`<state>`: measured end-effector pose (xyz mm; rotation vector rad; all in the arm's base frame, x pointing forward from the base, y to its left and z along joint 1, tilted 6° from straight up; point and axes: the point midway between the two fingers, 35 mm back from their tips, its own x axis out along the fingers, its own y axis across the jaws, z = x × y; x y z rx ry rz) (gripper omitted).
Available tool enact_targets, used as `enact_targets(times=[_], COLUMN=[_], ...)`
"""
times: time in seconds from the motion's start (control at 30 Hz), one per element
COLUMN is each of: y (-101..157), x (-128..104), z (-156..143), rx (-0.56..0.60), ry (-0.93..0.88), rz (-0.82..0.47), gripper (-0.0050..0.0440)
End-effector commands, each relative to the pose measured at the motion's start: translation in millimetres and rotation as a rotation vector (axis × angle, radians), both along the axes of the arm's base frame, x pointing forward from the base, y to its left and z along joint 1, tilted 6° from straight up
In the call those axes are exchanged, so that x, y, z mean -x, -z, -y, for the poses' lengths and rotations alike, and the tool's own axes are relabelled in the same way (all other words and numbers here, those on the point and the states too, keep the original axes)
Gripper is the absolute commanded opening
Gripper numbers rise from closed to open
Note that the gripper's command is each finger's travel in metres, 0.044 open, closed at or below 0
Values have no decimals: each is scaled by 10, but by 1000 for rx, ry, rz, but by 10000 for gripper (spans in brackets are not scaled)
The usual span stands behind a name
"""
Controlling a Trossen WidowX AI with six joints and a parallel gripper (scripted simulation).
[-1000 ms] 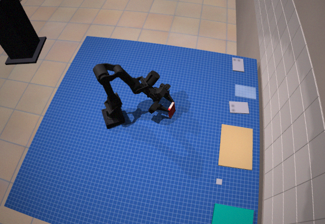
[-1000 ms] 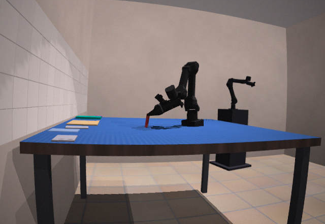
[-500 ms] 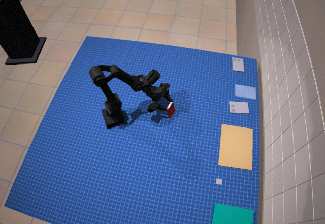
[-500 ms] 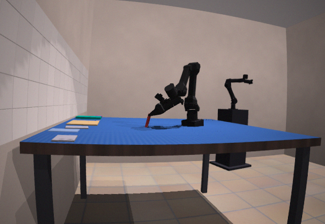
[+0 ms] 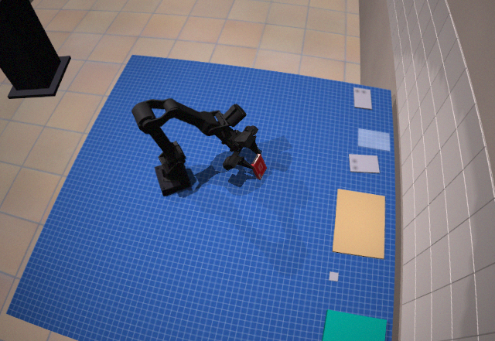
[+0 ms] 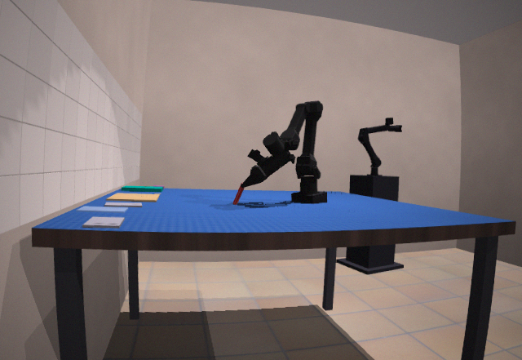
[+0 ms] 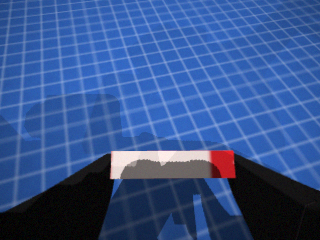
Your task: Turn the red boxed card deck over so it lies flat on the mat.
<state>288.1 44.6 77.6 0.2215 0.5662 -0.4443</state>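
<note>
The red boxed card deck is tilted, with its lower edge at the blue grid mat and its top leaning toward the arm. In the wrist view only its white and red top edge shows, spanning the gap between the two black fingers. My gripper is shut on the deck's two sides, near the middle of the mat and angled steeply down from the arm's base.
Along the mat's wall side lie two white cards, a pale blue sheet, a tan board, a small grey square and a teal board. A second arm stands on a black pedestal off the table.
</note>
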Motion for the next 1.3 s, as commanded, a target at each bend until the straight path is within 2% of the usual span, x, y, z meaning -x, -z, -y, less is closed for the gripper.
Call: enact_targets(times=[0.0, 0.93, 1.27], y=[-73, -88, -76], x=[-33, -38, 24], z=[-32, -26, -77], rx=[-20, -26, -70], ry=[-2, 1, -14], rz=[16, 13, -67], gripper=[291, 291, 291])
